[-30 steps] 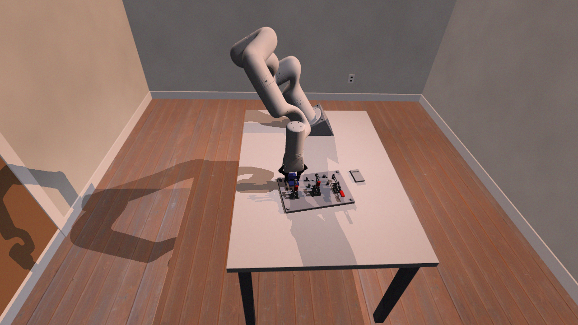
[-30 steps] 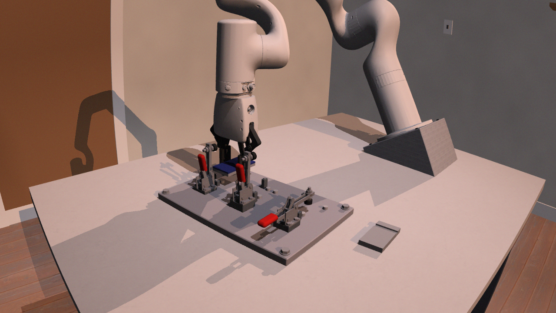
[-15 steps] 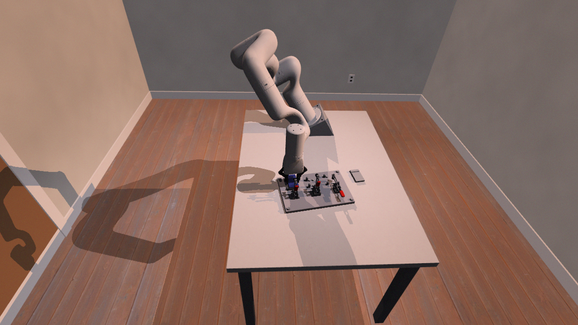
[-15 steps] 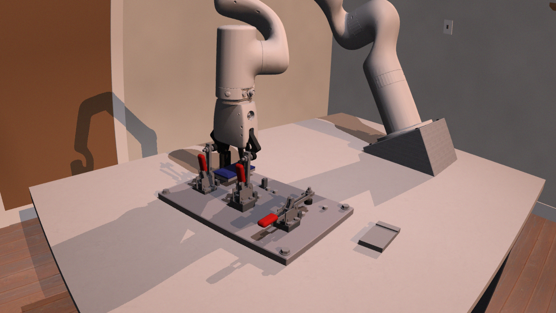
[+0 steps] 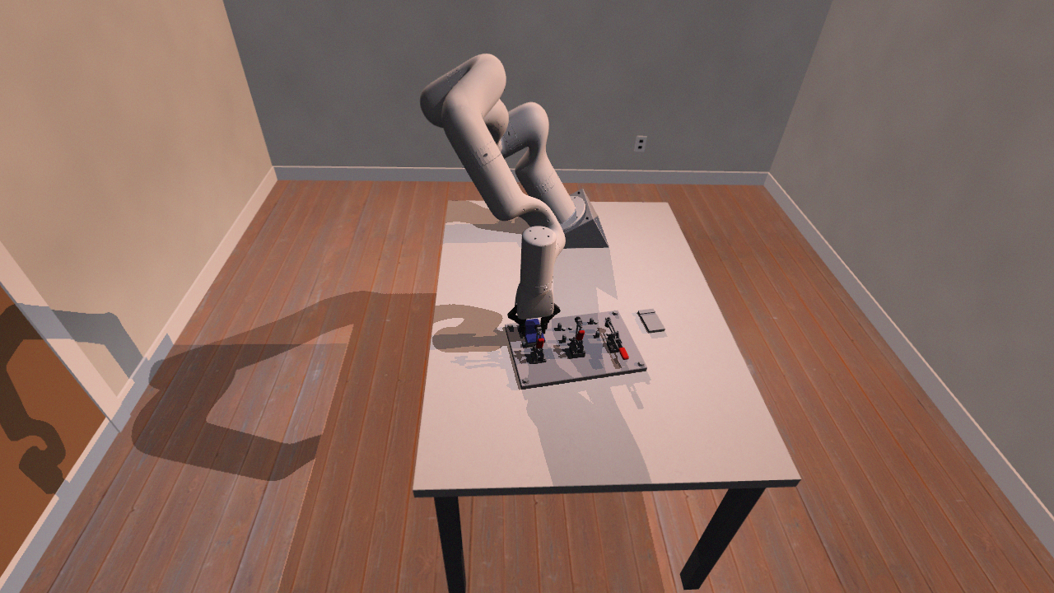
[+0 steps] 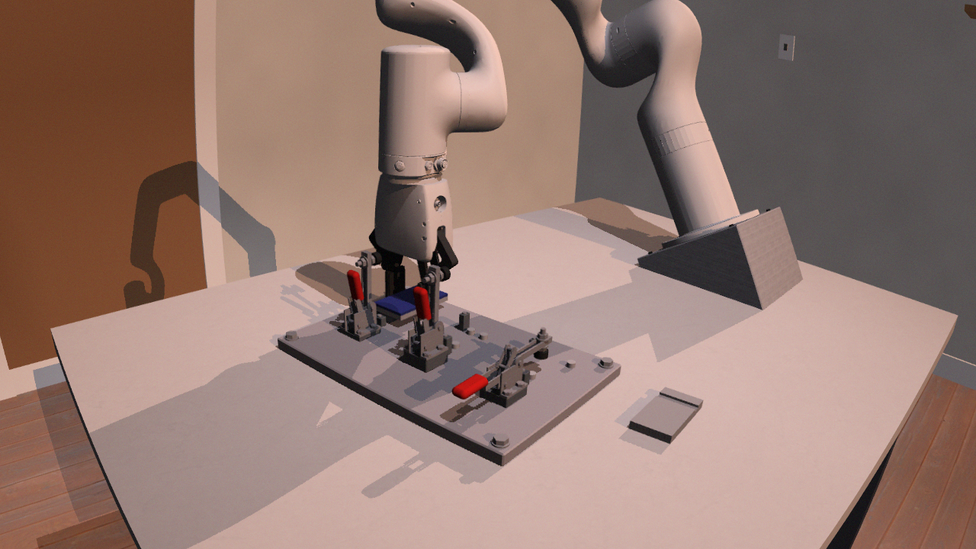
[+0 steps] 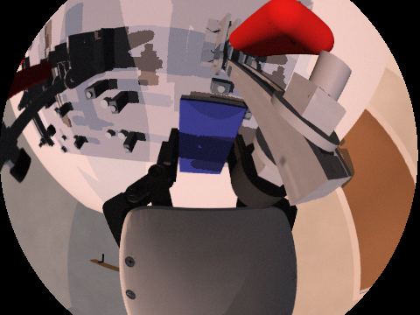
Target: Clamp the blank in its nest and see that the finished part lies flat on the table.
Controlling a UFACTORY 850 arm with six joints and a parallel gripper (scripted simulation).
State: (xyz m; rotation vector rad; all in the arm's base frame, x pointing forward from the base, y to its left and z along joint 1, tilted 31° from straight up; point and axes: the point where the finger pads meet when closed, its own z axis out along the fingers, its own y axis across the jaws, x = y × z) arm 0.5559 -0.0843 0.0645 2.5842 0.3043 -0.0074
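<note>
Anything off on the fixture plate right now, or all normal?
One oddity: the right-hand clamp's red handle lies flat, yet no part shows in its nest, while the other two handles stand upright. The gripper holds the blue blank low over the far-left nest. The slotted grey part lies flat on the table.
</note>
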